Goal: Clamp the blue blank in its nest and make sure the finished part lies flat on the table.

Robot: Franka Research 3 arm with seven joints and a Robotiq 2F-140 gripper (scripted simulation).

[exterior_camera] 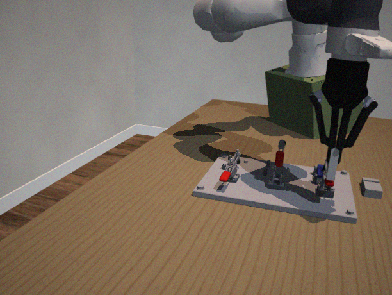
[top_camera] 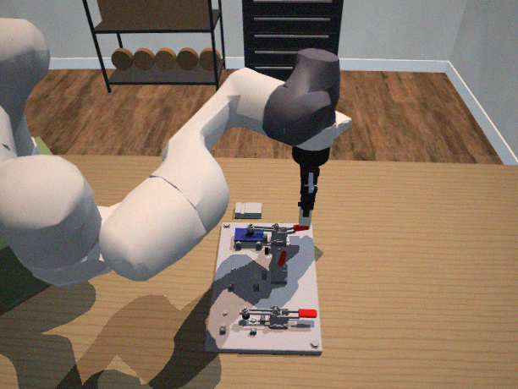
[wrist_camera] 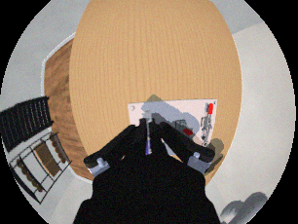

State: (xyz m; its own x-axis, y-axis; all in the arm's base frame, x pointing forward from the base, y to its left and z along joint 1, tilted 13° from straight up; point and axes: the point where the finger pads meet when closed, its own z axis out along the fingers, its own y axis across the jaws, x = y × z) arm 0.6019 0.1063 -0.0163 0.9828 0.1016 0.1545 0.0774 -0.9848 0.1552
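The blue blank (top_camera: 242, 234) (exterior_camera: 320, 170) lies in the far nest on the white fixture plate (top_camera: 303, 293) (exterior_camera: 250, 195), with the far clamp's bar over it. That clamp's red handle (top_camera: 300, 228) (exterior_camera: 329, 183) is down, pointing away from the blank; whether it is past dead centre cannot be told. My gripper (top_camera: 305, 224) (exterior_camera: 331, 179) (wrist_camera: 148, 116) is shut and empty, its fingertips on or just above this handle; contact cannot be told exactly. The finished part (top_camera: 251, 209) (exterior_camera: 372, 188), grey with a slot, lies flat on the table beside the plate.
The middle clamp stands open, its red handle (top_camera: 282, 258) (exterior_camera: 279, 158) (wrist_camera: 188, 131) raised, beside an empty nest. The near clamp's red handle (top_camera: 307, 313) (exterior_camera: 225, 176) (wrist_camera: 210, 108) is down over an empty nest. Bolt heads sit at plate corners.
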